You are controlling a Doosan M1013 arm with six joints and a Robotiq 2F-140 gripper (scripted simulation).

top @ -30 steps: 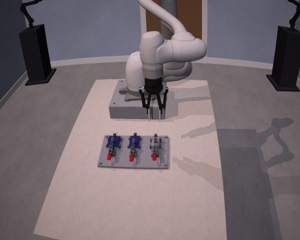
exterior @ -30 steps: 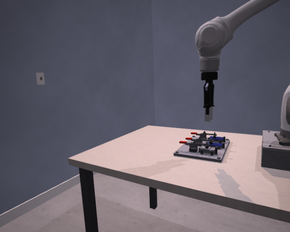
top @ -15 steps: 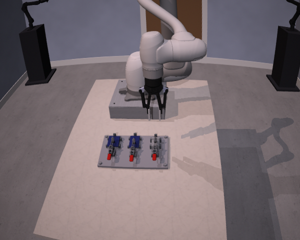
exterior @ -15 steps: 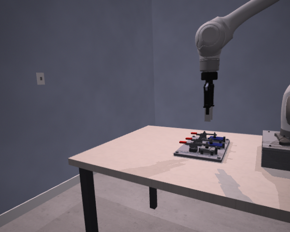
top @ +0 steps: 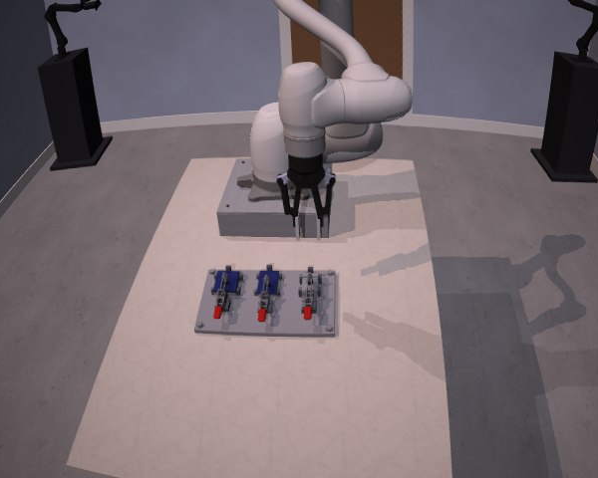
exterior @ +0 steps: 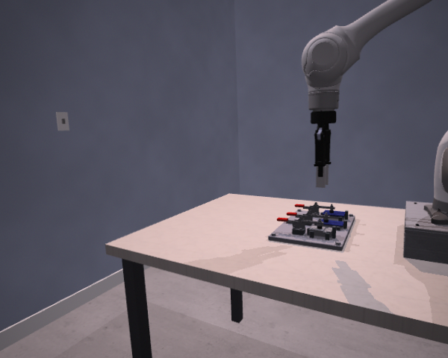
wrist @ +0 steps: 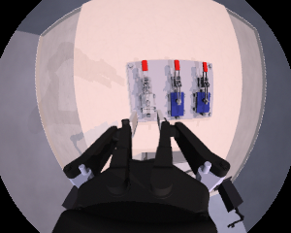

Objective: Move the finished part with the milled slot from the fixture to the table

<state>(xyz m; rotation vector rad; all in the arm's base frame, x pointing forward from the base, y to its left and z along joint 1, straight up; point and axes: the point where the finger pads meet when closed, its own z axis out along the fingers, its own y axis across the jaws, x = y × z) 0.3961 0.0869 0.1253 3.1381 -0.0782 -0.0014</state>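
The finished part (top: 316, 286) (exterior: 322, 231) (wrist: 147, 103), silver-grey, sits in the fixture's nest at the right in the top view; its slot cannot be made out. One blue blank (top: 273, 279) (exterior: 336, 223) (wrist: 177, 111) is in the middle nest, the other blue blank (top: 233, 280) (exterior: 338, 212) (wrist: 199, 108) in the left nest. Over each part lies a clamp arm, its red handle low and pointing away from the robot base; locking cannot be confirmed. My gripper (top: 308, 237) (exterior: 322, 186) (wrist: 146, 116) is empty, fingers apart, pointing down high above the fixture's robot-side edge.
The grey fixture plate (top: 247, 327) (wrist: 161, 73) lies on the pale table (top: 268, 401) (exterior: 201, 239), with bolts at its corners. The robot's base block (top: 258, 223) (exterior: 428, 242) stands behind it. Arm shadows fall beside the plate.
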